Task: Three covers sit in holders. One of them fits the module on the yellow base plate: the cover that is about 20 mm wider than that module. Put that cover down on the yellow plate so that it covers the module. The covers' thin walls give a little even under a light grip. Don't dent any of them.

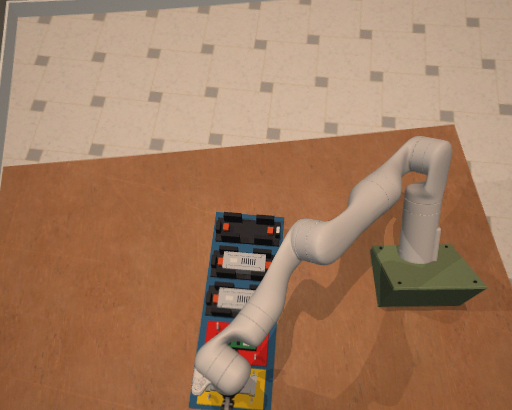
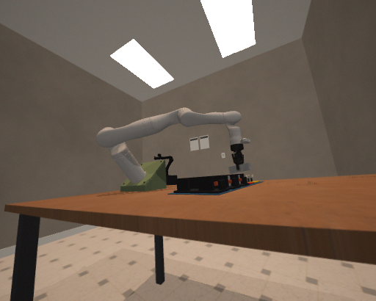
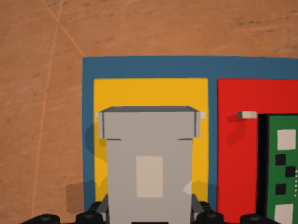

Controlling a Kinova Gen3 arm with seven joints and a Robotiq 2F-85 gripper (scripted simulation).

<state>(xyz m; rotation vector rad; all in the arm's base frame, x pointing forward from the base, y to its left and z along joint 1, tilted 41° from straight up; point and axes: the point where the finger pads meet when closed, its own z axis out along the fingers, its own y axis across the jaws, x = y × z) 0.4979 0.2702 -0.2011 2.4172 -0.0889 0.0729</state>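
My pincer [image 2: 238, 164] is clamped on the grey cover [image 3: 150, 160], held in the air above the yellow plate [image 3: 150, 92], at the end of the blue tray [image 1: 218, 220] nearest the table's [image 1: 108, 250] near edge. The plate lies straight below; the cover's long axis runs along the tray. The module beneath is hidden, so I judge a straight descent, but cannot confirm alignment.

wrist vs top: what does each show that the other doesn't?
Wrist only: the grey cover in full over the yellow plate, and the table beyond the blue board's end. Top only: three holders, the farthest empty, two covers seated, and the green arm base. Both: yellow plate, red plate, green module, blue board.
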